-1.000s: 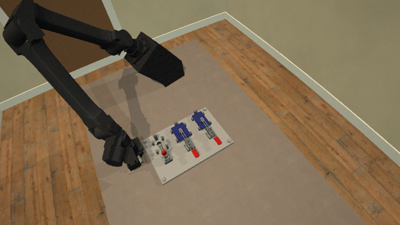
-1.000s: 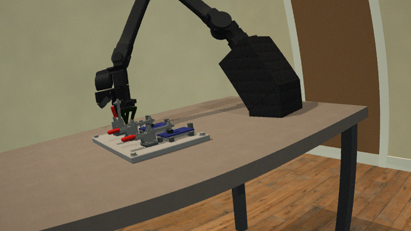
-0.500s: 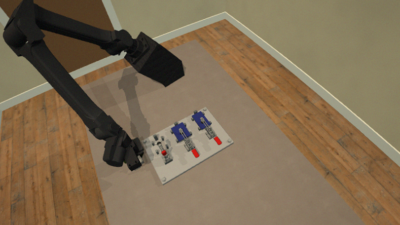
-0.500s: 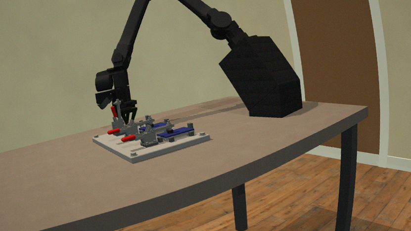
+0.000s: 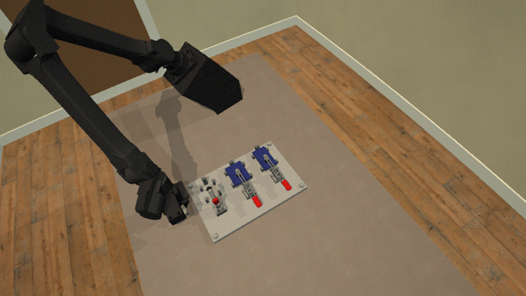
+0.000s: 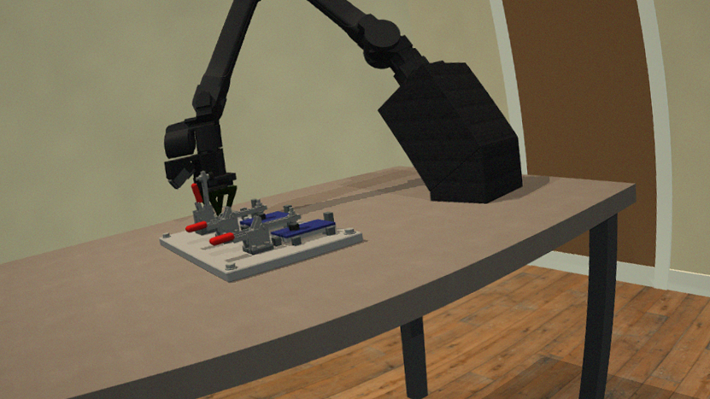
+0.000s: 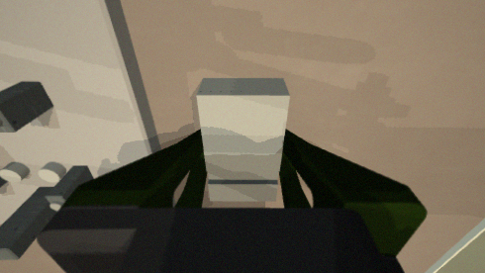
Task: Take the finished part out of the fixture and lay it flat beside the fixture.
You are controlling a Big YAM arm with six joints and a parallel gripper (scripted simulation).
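Observation:
In the wrist view my gripper (image 7: 242,136) is shut on the finished part (image 7: 242,140), a pale grey block with a dark milled slot near the fingers. It hangs over the brown table, just beyond the fixture's edge. In the top view the gripper (image 5: 179,202) is beside the left side of the grey fixture plate (image 5: 253,186). The left station (image 5: 214,195) is empty, with its red-handled clamp raised. Two blue blanks (image 5: 236,171) (image 5: 264,157) lie under shut clamps. In the exterior view the gripper (image 6: 222,197) hangs behind the fixture (image 6: 262,243); the part is hidden there.
The arm's black base block (image 5: 208,83) stands at the back of the table. The raised clamp lever (image 6: 201,193) stands close to the gripper. Locating pins and a stop block (image 7: 25,104) of the empty station show at the left of the wrist view.

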